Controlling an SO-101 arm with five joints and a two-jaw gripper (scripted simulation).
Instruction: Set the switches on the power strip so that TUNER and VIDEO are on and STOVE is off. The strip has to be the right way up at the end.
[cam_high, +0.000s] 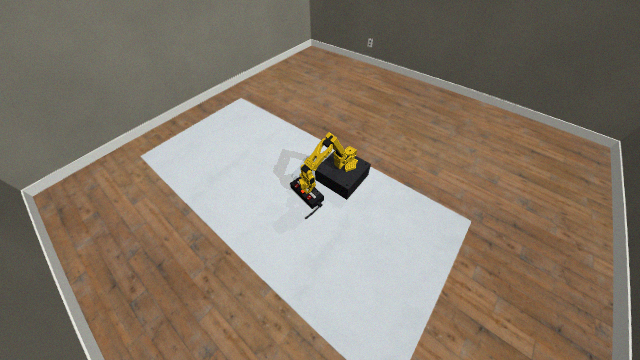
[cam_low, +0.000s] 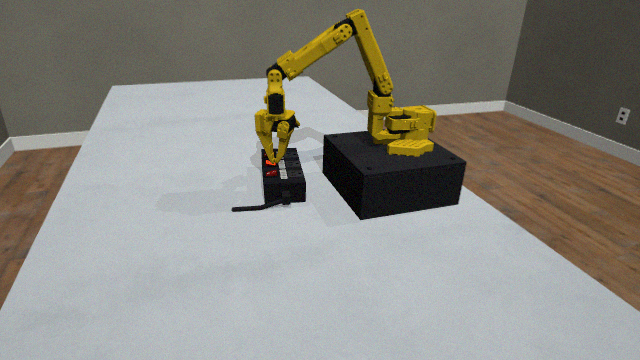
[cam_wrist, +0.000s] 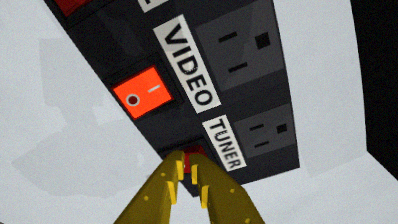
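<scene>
Your gripper (cam_high: 306, 192) (cam_low: 275, 161) (cam_wrist: 188, 167) is pressed together, pinching nothing, its tips over the dark red TUNER switch (cam_wrist: 194, 152); contact is unclear. Below it, your power strip (cam_high: 315, 201) (cam_low: 284, 190) (cam_wrist: 270, 172) lies upright beside the black base block (cam_high: 345, 185) (cam_low: 412, 192), VIDEO switch (cam_wrist: 143, 92) glowing orange. The white surface (cam_high: 280, 255) (cam_low: 320, 280) meets wood flooring (cam_high: 200, 280) (cam_low: 565, 200).

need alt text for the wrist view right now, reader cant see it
Closed yellow gripper fingertips reach over the dark red switch beside the TUNER label on a black power strip. Next to it, the switch by the VIDEO label glows orange.
</scene>
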